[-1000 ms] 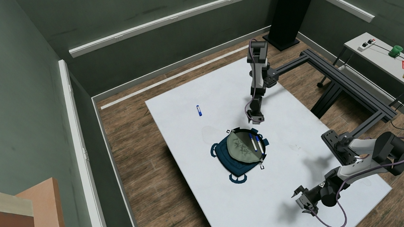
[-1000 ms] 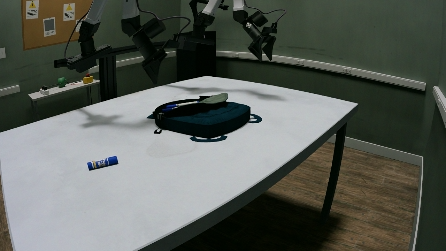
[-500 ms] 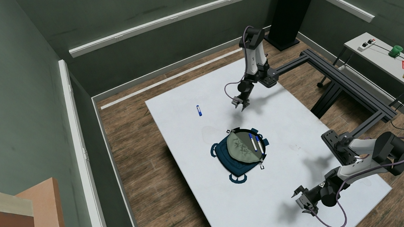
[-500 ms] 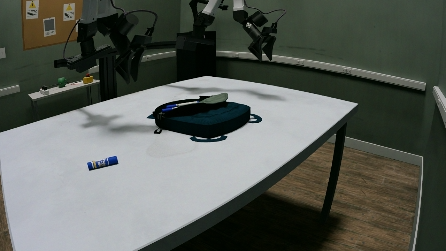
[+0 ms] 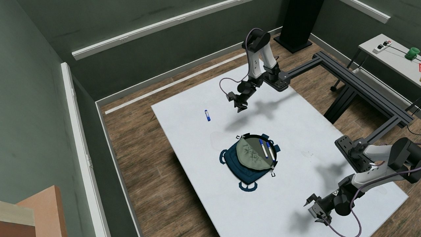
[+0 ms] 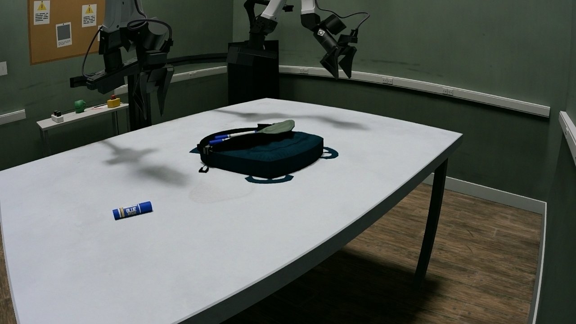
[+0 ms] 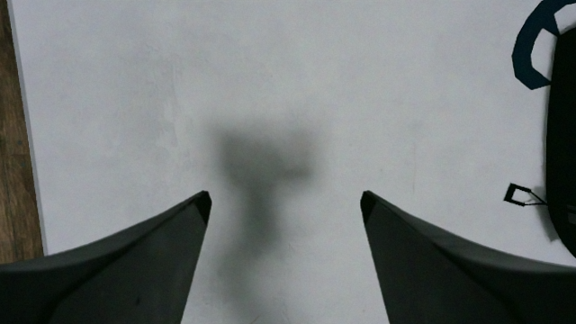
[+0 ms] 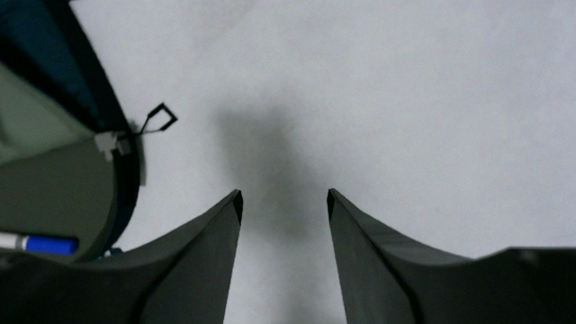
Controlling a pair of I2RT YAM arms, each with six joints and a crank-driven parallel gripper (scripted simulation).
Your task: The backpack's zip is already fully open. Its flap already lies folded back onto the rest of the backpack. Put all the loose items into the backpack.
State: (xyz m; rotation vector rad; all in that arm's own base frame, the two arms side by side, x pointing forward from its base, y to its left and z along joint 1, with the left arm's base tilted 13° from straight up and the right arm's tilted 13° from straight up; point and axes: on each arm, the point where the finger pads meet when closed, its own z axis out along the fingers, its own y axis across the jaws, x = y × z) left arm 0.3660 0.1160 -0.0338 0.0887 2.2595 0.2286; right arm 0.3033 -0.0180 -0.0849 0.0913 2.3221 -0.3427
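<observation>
A blue glue stick [image 5: 207,115] [image 6: 132,210] is lying on the white table [image 5: 191,153] [image 6: 281,241] [image 7: 135,90] [image 8: 405,112], left of centre in the top view and at lower left in the exterior view, well apart from the backpack. The dark blue backpack [image 5: 245,173] [image 6: 277,149] [image 7: 562,135] [image 8: 27,22] is resting near the middle of both those frames; it is peeking in at the right edge of the left wrist view and filling the left edge of the right wrist view. Its green flap [image 5: 251,156] [image 6: 277,127] [image 8: 27,112] is lying folded back, and two blue-capped markers [image 5: 263,148] [image 6: 222,137] [image 8: 51,244] are lying side by side in the opening

The right gripper [image 5: 239,108] [image 6: 153,115] [image 8: 284,193] is hovering over the table, above centre in the top view and at upper left in the exterior view, its jaws standing partway apart and pinching nothing. The left gripper [image 5: 310,213] [image 6: 343,77] [image 7: 285,194] is hanging above the table at lower right of the top view, its jaws spreading wide around nothing

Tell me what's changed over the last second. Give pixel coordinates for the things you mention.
The right end effector [image 5: 240,108] [image 6: 153,115] [image 8: 284,193] swung away from the dark-blue fabric backpack [image 5: 242,173] [image 6: 273,153] [image 7: 560,135] [image 8: 27,27], toward the blue cylindrical glue stick's [image 5: 207,115] [image 6: 132,210] side of the table. Nothing was visibly grasped or released. Backpack, glue stick and left end effector [image 5: 309,213] [image 6: 343,76] [image 7: 285,194] stayed put.
</observation>
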